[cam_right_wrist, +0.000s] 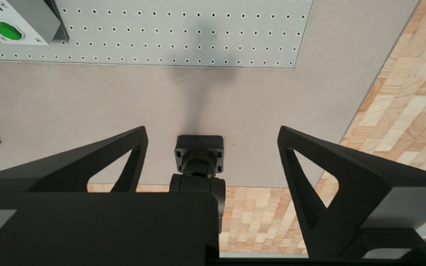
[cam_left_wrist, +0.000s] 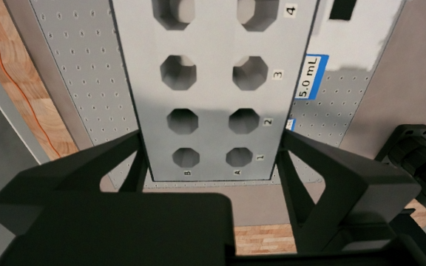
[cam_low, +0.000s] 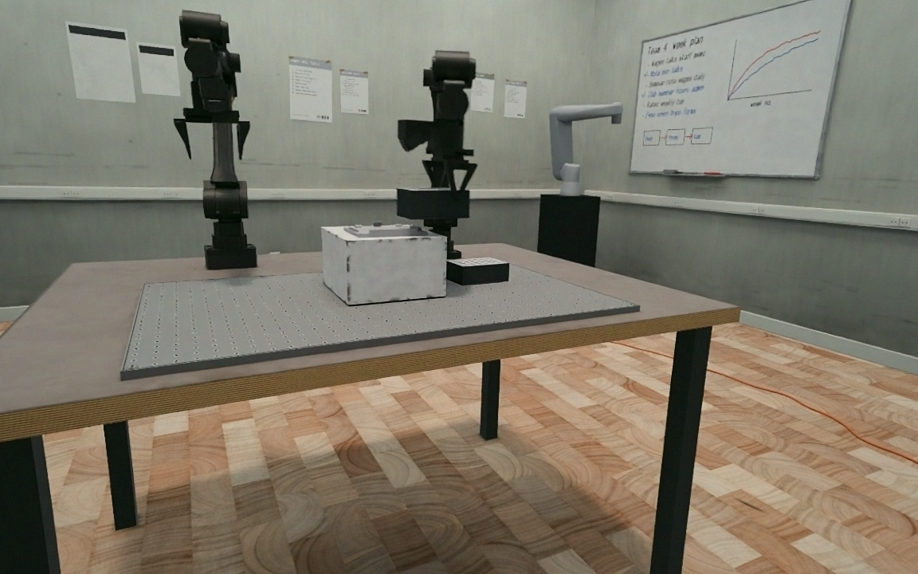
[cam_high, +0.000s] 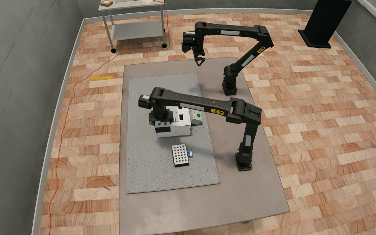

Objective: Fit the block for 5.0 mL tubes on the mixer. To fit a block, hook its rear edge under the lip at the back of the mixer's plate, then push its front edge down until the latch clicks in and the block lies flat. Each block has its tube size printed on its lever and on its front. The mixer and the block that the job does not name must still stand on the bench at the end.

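One black left tool (cam_high: 162, 120) (cam_low: 450, 186) (cam_left_wrist: 212, 133) grips the grey-topped black 5.0 mL block (cam_high: 163, 128) (cam_low: 433, 204) (cam_left_wrist: 213, 100) for transfer; next, its rear must hook on the white boxy mixer (cam_high: 180, 130) (cam_low: 394, 267) (cam_left_wrist: 368, 37) (cam_right_wrist: 37, 22).

"How's our light?"

"Even and fairly bright; we see soft shadows on the worktop (cam_high: 242, 198) (cam_right_wrist: 242, 100), one falling ahead of the right hand (cam_right_wrist: 212, 133)."

"And sharpness?"

"Beyond the left hand (cam_left_wrist: 212, 133), we find the floor cable slightly soft."
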Controlling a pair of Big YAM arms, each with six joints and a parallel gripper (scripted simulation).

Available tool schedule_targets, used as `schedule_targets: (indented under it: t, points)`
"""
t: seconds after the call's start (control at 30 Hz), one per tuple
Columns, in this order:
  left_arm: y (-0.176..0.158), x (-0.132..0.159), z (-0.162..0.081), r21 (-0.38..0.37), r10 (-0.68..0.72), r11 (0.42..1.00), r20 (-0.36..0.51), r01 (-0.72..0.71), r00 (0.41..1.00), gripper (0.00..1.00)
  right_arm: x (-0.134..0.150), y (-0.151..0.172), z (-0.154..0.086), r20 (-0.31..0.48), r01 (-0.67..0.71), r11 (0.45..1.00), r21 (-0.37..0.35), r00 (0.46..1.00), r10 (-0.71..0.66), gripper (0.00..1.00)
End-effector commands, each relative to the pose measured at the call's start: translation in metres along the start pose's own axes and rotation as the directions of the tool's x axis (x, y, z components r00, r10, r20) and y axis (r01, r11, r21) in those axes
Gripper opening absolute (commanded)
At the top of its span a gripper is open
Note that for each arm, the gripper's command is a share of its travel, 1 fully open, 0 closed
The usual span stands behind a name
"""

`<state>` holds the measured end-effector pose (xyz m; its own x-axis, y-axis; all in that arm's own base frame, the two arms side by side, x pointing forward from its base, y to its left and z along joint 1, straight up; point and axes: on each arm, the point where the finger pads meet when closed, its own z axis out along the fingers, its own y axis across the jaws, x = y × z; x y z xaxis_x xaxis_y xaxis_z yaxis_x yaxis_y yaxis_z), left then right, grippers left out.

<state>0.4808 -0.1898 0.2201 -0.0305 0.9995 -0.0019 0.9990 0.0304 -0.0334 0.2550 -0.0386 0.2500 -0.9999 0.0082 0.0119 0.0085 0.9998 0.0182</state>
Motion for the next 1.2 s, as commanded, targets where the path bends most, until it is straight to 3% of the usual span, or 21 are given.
schedule_targets:
  t: [0.0, 0.17, 0.4, 0.7, 0.9, 1.03, 1.17]
  points:
    - [0.005, -0.004, -0.047, -0.092, -0.016, 0.996, 0.039, 0.020, 0.999, 0.00, -0.008, 0.002, -0.018, 0.038, 0.000, 1.000, 0.003, 0.999, 0.000, 1.00]
    - [0.007, -0.012, -0.044, -0.084, -0.029, 0.996, 0.045, 0.033, 0.999, 0.00, -0.009, 0.002, -0.020, 0.043, 0.000, 1.000, 0.004, 0.999, 0.000, 1.00]
    - [-0.001, -0.046, -0.037, -0.072, -0.009, 0.997, 0.039, 0.011, 0.999, 0.00, -0.010, 0.002, -0.023, 0.051, 0.000, 1.000, 0.005, 0.999, 0.000, 1.00]
    - [-0.005, -0.048, -0.057, -0.105, -0.027, 0.994, 0.048, 0.032, 0.998, 0.00, -0.007, 0.002, -0.017, 0.036, 0.000, 1.000, 0.003, 0.999, 0.000, 1.00]
    - [-0.018, -0.077, -0.067, -0.118, -0.006, 0.993, 0.073, 0.014, 0.997, 0.00, -0.002, 0.003, -0.008, 0.012, 0.000, 1.000, 0.000, 1.000, 0.000, 1.00]
    - [-0.022, -0.092, -0.057, -0.102, -0.004, 0.995, 0.063, 0.011, 0.998, 0.00, 0.001, 0.003, -0.003, 0.000, 0.000, 1.000, -0.002, 1.000, 0.000, 1.00]
    - [-0.016, -0.086, -0.053, -0.099, -0.016, 0.995, 0.048, 0.021, 0.999, 0.00, 0.002, 0.003, -0.002, -0.002, 0.000, 1.000, -0.002, 1.000, 0.000, 1.00]
